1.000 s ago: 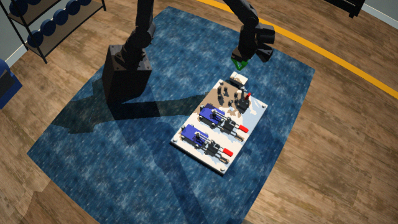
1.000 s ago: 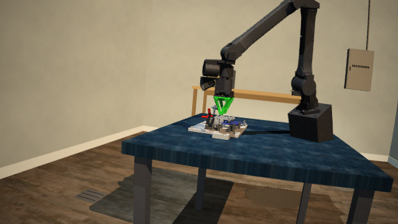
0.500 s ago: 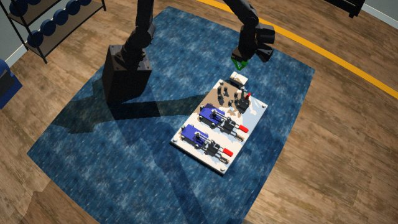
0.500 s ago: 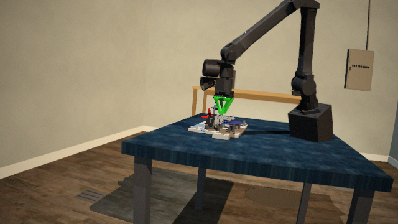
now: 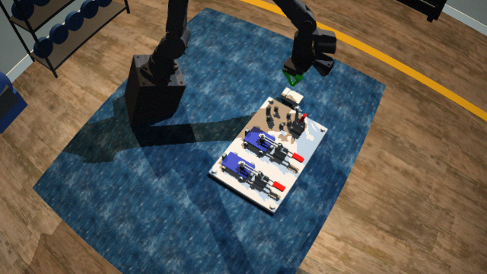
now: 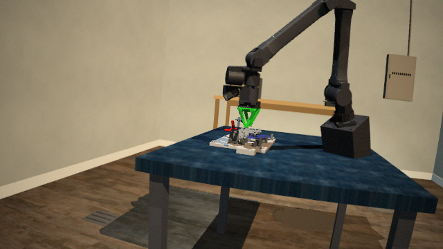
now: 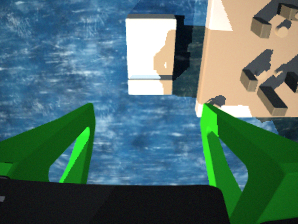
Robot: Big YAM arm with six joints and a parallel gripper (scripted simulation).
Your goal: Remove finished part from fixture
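The finished part (image 5: 292, 97) (image 6: 246, 151) (image 7: 150, 50) lies flat on the blue table (image 5: 171, 221) (image 6: 294, 166) (image 7: 50, 75), outside the fixture (image 5: 316, 131) (image 6: 219, 142) (image 7: 220, 60) and just beside its end. In the wrist view, a narrow strip of table separates the two; a groove crosses the part's upper face near one end.

The gripper (image 5: 293, 84) (image 6: 246, 126) (image 7: 148, 112) is partly open, with nothing between its green fingers. It points downward above the table. The part sits ahead of the fingertips in the wrist view, apart from both.

Two blue blanks (image 5: 232, 164) (image 6: 257, 137) remain seated in the fixture, each under its own clamp. The red handles (image 5: 297, 157) of these two clamps lie low. At the vacated station, the third red handle (image 5: 303, 117) (image 6: 232, 124) stands raised.

Markings: a beige wall cabinet (image 6: 391, 86) bears a row of small dark marks (image 6: 401, 74), too small to identify as lettering. Any brand on the arm (image 5: 300, 46) (image 6: 294, 31) cannot be made out.

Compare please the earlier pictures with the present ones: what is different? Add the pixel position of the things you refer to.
Nothing visibly changed. The open gripper (image 5: 293, 84) (image 6: 247, 126) (image 7: 148, 112) took hold of nothing and let go of nothing. The finished part (image 5: 292, 97) (image 6: 246, 151) (image 7: 149, 50) stayed on the table (image 5: 152, 213) (image 6: 297, 173) (image 7: 45, 65) beside the fixture (image 5: 243, 183) (image 6: 221, 144) (image 7: 225, 60), and both blue blanks stayed clamped.
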